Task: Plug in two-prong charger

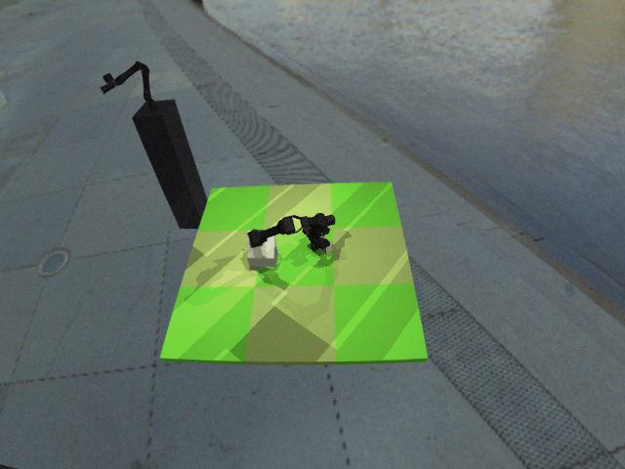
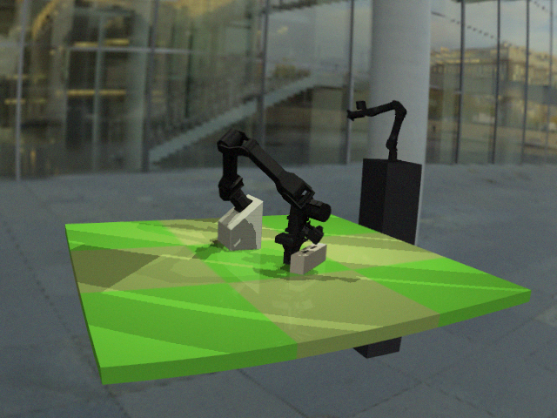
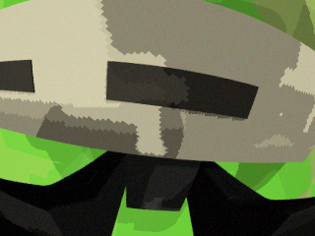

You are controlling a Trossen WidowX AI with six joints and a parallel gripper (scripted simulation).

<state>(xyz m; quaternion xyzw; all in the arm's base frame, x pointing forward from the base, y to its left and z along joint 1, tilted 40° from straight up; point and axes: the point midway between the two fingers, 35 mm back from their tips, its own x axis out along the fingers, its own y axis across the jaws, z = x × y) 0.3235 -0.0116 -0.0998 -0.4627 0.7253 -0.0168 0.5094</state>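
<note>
Gripping charger (image 3: 164,179) in my hand (image 1: 319,245) (image 2: 287,256) (image 3: 157,147), beside pwr strip (image 1: 328,248) (image 2: 297,265) (image 3: 59,88) on tabletop (image 1: 373,322) (image 2: 179,324). Pickup's done; R outlet looks unfilled, prongs n/v. Left: align w/ slots, push straight in.

You have a square tabletop patterned in bright green and olive (image 1: 373,322) (image 2: 189,314) (image 3: 25,162); on it, left of centre from above, sits a pale wedge-shaped block (image 1: 262,258) (image 2: 244,232), and near the centre a beige slotted power strip (image 1: 328,248) (image 2: 308,260) (image 3: 69,39).
</note>
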